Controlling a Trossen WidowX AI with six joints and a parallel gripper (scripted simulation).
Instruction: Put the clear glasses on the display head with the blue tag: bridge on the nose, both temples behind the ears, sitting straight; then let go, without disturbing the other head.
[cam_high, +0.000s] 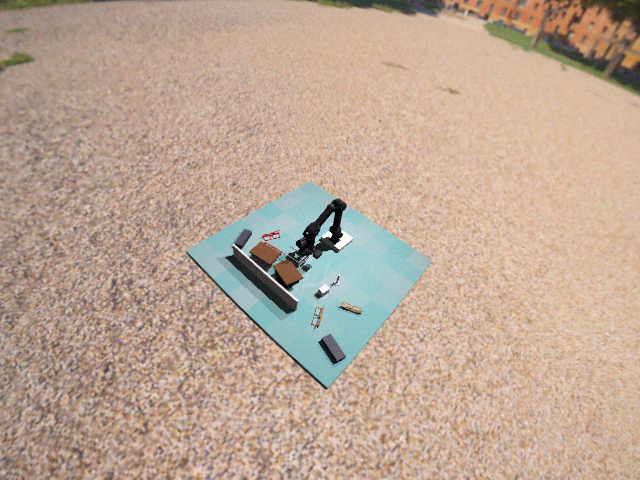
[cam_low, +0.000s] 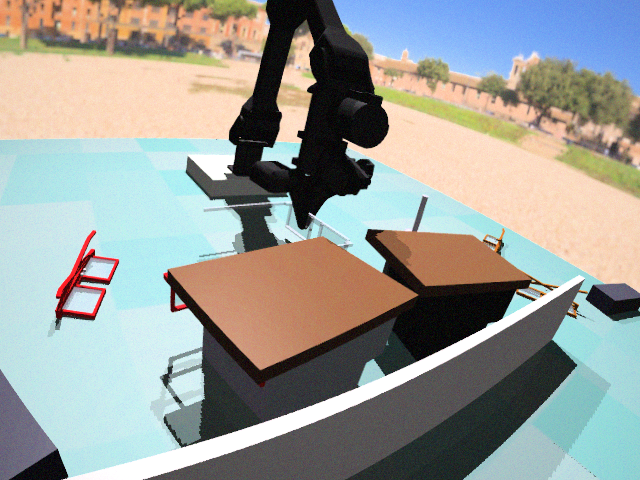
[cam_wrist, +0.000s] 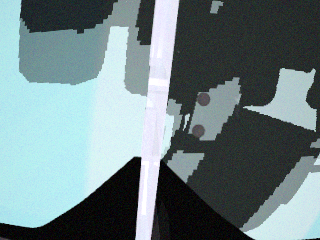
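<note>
My gripper (cam_low: 303, 222) (cam_high: 303, 253) is shut on the clear glasses (cam_low: 323, 229) (cam_wrist: 159, 87). It holds them low over the mat, at the far edge of the left display head (cam_low: 289, 294) (cam_high: 265, 252). The glasses' pale bar runs up the middle of the wrist view. One thin temple (cam_low: 242, 207) points left, toward the arm's base. The right display head (cam_low: 444, 263) (cam_high: 287, 272) stands close beside, darker in the body. Both heads have flat brown tops. No blue tag shows in these views; a red piece (cam_low: 173, 299) shows at the left head's side.
A long white wall (cam_low: 361, 403) (cam_high: 263, 281) stands behind the heads. Red glasses (cam_low: 80, 279) (cam_high: 271, 236) lie to the left. Orange glasses (cam_high: 350, 308) (cam_low: 542, 294) and another pair (cam_high: 317, 316) lie to the right. Grey blocks (cam_high: 332, 347) (cam_low: 612, 298) (cam_high: 242, 238) lie near the mat's ends, and a small white box (cam_high: 323, 290) lies beyond the heads.
</note>
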